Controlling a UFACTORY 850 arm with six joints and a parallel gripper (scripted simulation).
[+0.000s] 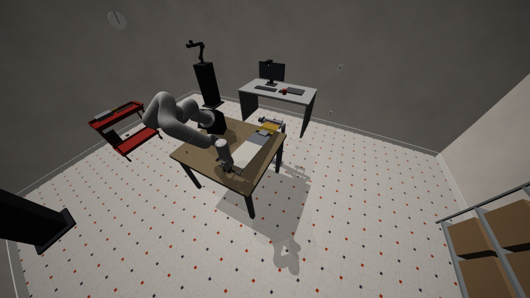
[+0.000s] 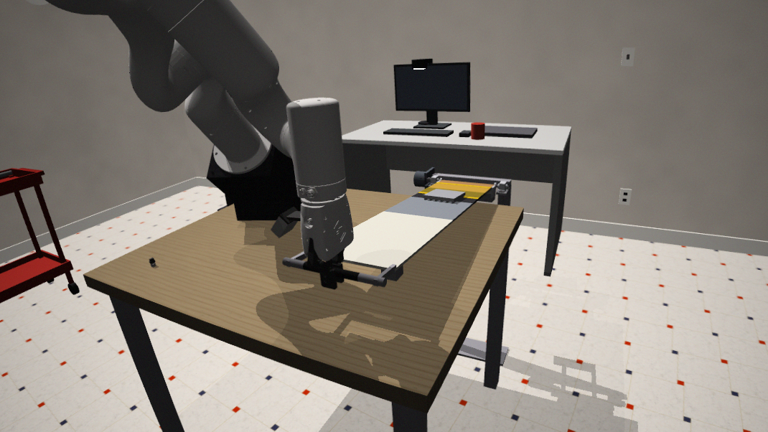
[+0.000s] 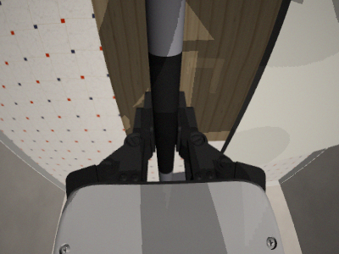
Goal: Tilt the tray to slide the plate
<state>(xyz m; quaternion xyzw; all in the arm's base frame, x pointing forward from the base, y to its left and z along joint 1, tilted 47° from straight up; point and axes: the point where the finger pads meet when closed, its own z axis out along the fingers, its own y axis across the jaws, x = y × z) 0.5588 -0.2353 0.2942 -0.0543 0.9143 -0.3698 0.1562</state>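
Note:
A long tray [image 2: 397, 230] [image 1: 246, 150] lies lengthwise on the wooden table [image 2: 214, 279] [image 1: 196, 153] [image 3: 237, 42]. Its bed is cream at the near end, then grey, with a yellow tinted band [image 2: 468, 187] [image 1: 270, 126] at the far end. The steel plate [image 2: 443, 194] [image 1: 263, 132] lies flat at the far end, at the near edge of the yellow band. My gripper [image 2: 328, 275] [image 1: 226, 169] [image 3: 164, 104] is shut on the tray's handle bar [image 2: 364, 277] [image 3: 164, 65] at the near end and holds it a little above the table.
The robot's black base [image 2: 252, 188] stands at the table's back left. A small dark block [image 2: 152, 262] lies near the table's left edge. A grey desk [image 2: 483, 142] with a monitor stands behind the tray's far end. A red cart [image 2: 26, 225] stands at the left.

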